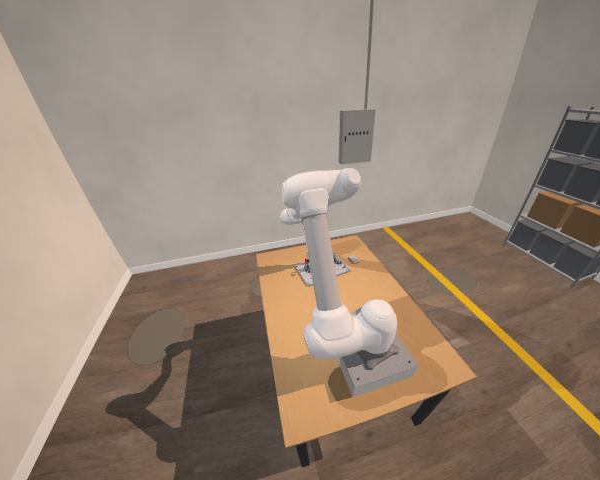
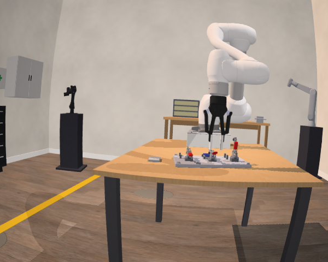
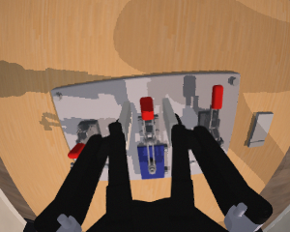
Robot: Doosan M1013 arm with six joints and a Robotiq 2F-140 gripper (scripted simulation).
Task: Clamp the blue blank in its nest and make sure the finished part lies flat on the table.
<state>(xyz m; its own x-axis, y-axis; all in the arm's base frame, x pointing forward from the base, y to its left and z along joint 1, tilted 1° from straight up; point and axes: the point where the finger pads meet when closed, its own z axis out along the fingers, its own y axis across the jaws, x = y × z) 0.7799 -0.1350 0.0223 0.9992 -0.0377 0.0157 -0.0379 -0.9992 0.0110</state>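
Observation:
The grey fixture plate (image 3: 148,126) lies at the far end of the table, and also shows in the exterior view (image 2: 212,162). The blue blank (image 3: 152,158) sits in the middle nest, with the clamp bar over it. That clamp's red handle (image 3: 147,108) (image 2: 214,153) lies low; I cannot tell if it rests on its stop. The left clamp's red handle (image 3: 75,150) lies low, and the right clamp's handle (image 2: 235,145) stands upright. The grey finished part (image 3: 259,130) (image 2: 154,159) lies flat on the table beside the plate. My gripper (image 3: 146,108) hangs above the middle clamp (image 2: 215,142), fingers apart and empty.
The arm's base block (image 1: 378,369) stands at the near end of the table in the top view. The left and right nests on the plate hold no part. A shelf rack (image 1: 574,201) stands by the right wall.

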